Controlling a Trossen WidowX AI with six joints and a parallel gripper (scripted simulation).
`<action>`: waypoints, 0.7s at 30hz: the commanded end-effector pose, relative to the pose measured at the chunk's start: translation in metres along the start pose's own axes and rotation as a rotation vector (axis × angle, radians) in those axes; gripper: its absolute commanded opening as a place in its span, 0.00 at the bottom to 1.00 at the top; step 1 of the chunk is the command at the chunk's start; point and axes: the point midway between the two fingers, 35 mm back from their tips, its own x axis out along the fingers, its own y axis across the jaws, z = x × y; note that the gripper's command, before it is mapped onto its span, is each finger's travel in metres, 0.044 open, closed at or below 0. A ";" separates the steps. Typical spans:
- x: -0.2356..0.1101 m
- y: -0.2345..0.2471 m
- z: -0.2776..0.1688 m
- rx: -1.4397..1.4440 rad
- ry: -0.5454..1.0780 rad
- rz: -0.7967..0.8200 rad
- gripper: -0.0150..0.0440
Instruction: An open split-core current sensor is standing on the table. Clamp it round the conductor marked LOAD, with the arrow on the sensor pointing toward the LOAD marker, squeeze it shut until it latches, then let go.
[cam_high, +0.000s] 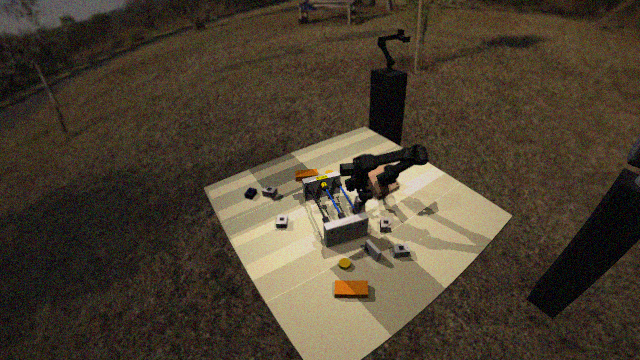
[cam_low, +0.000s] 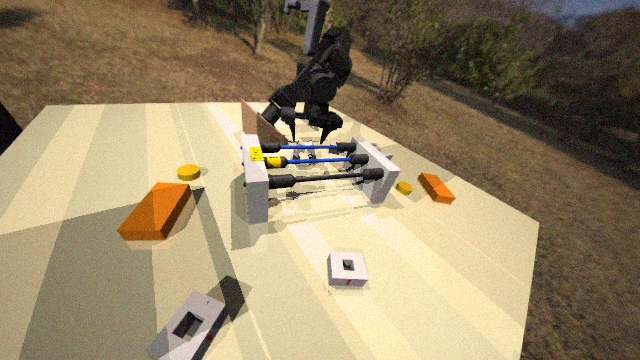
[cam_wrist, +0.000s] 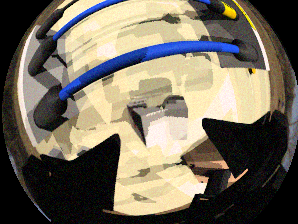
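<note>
The open grey sensor (cam_low: 301, 155) (cam_wrist: 172, 121) stands on the table behind the rack of conductors, partly hidden by them in the exterior view. My gripper (cam_low: 308, 142) (cam_wrist: 163, 130) is open and empty, pointing down above the sensor, which shows between and just beyond the fingertips in the wrist view. The middle blue conductor (cam_low: 320, 160) has a yellow sleeve (cam_low: 273, 161) (cam_high: 324, 185) at the end by the yellow marker (cam_low: 256, 153) (cam_high: 321, 178). The other blue conductor (cam_low: 307, 147) (cam_wrist: 150, 53) runs nearest the gripper. The sensor's arrow is not readable.
Two grey end blocks (cam_high: 346, 231) (cam_low: 257, 200) hold the conductors, with a black conductor (cam_low: 330, 177) on the far side from my arm. A brown panel (cam_low: 262, 125) stands beside the gripper. Grey boxes (cam_high: 281, 221) (cam_high: 401, 250), orange blocks (cam_high: 351, 288) (cam_low: 155, 212) and yellow discs (cam_high: 344, 263) lie around.
</note>
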 end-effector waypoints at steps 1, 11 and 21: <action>0.007 0.000 -0.002 0.005 0.002 0.006 1.00; 0.012 0.000 -0.001 0.000 0.002 0.002 0.87; 0.012 0.000 -0.001 0.000 0.002 0.002 0.69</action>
